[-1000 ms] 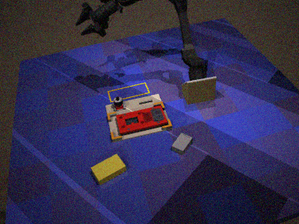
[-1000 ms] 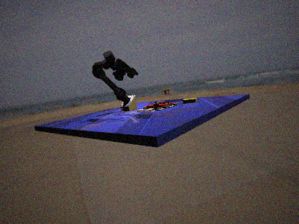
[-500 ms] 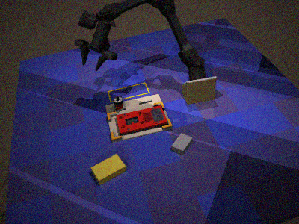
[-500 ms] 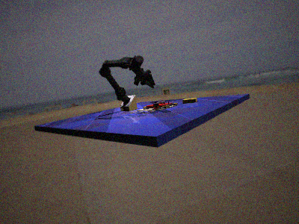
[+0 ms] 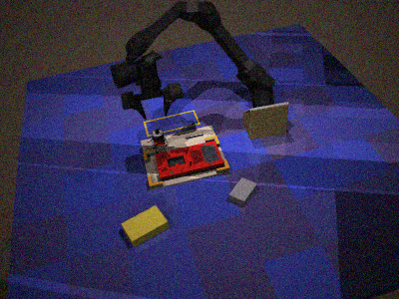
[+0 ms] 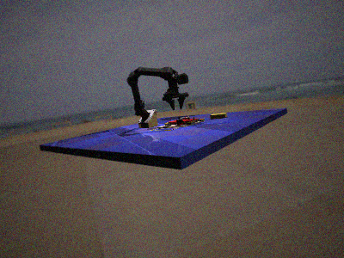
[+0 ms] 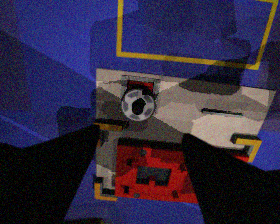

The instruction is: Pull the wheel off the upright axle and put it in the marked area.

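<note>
Hand Aligning Above the Wheel

The hand [image 5: 156, 117] [image 6: 178, 108] [image 7: 141, 134] is hanging above the desk [image 5: 100, 189] [image 6: 129, 148] [image 7: 30, 90], its two fingers spread with nothing between them. The fingers are pointing down, presumably so that they can pass either side of the wheel [image 5: 158, 134] [image 7: 138, 105]. The wheel is sitting on its axle at one corner of the pale board [image 5: 192, 180] [image 7: 172, 107], beside the red panel [image 5: 192, 160] [image 6: 185, 120] [image 7: 180, 187]. The axle is apparently standing upright to allow a straight upward pull. The yellow outline [image 5: 172, 131] [image 7: 187, 60] is lying just beyond the board's edge, keeping the carry short. The wheel is appearing off-centre between the fingers in the wrist view, so the next move is probably calling for centring before lowering.
</note>
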### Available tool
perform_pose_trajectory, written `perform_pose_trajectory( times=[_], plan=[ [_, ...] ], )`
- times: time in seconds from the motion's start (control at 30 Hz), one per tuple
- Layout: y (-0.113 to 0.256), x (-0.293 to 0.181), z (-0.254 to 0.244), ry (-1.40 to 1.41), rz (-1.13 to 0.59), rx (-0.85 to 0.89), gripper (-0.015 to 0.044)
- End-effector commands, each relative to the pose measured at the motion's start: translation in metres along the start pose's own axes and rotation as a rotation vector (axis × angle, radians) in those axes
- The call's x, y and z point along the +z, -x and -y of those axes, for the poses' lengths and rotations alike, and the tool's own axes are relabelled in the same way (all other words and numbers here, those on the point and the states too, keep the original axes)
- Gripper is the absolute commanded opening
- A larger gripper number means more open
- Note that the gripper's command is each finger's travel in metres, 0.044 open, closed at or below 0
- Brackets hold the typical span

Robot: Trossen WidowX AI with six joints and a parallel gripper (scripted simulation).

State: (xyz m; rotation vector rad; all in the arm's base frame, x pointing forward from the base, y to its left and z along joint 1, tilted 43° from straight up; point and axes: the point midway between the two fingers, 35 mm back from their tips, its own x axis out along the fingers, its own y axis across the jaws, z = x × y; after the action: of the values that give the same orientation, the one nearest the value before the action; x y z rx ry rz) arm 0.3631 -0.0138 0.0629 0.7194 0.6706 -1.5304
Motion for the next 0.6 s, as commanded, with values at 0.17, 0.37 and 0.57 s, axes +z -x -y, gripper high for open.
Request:
perform_pose_trajectory(
  times=[0.17, 0.37, 0.57],
  plan=[
    [-0.002, -0.004, -0.003, 0.027, 0.045, -0.019, 0.03],
    [-0.009, -0.005, -0.004, 0.027, 0.045, -0.019, 0.03],
    [-0.043, -0.004, -0.005, 0.027, 0.045, -0.018, 0.03]
  ],
)
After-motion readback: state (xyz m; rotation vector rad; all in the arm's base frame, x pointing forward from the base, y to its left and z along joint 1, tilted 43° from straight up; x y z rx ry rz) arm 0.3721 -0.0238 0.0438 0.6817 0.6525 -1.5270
